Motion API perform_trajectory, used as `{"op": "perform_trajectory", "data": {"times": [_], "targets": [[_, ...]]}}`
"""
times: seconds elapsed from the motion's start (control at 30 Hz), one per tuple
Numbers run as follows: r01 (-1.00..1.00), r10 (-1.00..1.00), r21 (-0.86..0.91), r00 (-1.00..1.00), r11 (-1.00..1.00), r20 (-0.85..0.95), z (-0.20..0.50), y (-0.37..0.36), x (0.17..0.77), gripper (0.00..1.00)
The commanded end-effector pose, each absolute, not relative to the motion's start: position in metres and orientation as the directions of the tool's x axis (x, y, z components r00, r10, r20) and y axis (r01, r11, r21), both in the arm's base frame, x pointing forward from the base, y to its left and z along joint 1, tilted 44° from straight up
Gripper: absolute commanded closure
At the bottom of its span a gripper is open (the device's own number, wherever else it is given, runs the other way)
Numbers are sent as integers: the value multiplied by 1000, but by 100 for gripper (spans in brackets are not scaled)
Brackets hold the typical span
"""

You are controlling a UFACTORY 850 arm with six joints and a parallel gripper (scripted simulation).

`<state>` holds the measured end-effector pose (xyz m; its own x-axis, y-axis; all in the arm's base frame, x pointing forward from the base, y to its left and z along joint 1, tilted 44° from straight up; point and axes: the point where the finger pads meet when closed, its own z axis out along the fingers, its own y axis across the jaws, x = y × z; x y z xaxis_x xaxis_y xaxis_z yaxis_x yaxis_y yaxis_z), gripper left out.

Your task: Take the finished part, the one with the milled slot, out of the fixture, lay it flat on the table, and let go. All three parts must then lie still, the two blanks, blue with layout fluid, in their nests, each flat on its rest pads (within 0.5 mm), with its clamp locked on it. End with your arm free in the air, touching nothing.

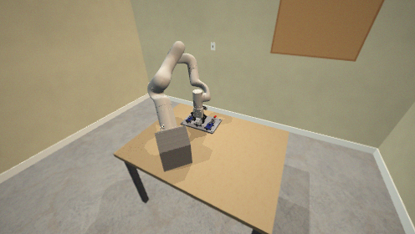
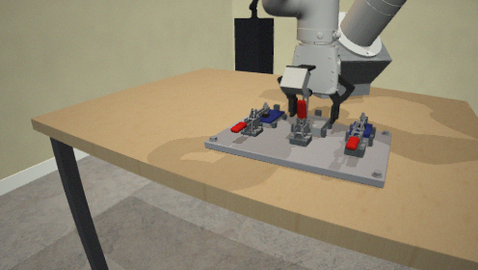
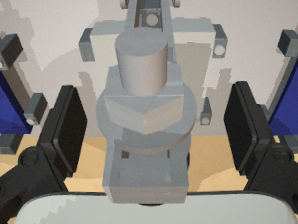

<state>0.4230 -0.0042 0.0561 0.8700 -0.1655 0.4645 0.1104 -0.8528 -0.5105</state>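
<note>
Along the near side of the fixture plate (image 1: 213, 129) (image 2: 270, 151) (image 3: 60, 25), two outer red handles (image 2: 238, 127) are lying low, while the middle red handle (image 2: 302, 109) is standing upright. Farther across the plate, the blue blanks (image 1: 209, 125) (image 2: 273, 116) (image 3: 10, 105) are sitting toward its two ends, and the pale finished part (image 2: 319, 126) (image 3: 192, 65) is resting in its middle nest. Over that nest, the tool (image 1: 199, 121) (image 2: 313, 117) (image 3: 154, 101) is pointing downward, its fingers spreading wide and gripping nothing. Above the plate, the arm (image 1: 167, 63) (image 2: 318, 24) is arching high and bending down to a near-vertical wrist.
</note>
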Motion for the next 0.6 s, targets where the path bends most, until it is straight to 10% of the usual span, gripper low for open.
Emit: {"op": "perform_trajectory", "data": {"times": [0.0,0.57], "targets": [[110,-166,-510,870,-853,465,54,-3,425,0],[110,-166,-510,870,-853,465,50,0,427,0]]}}
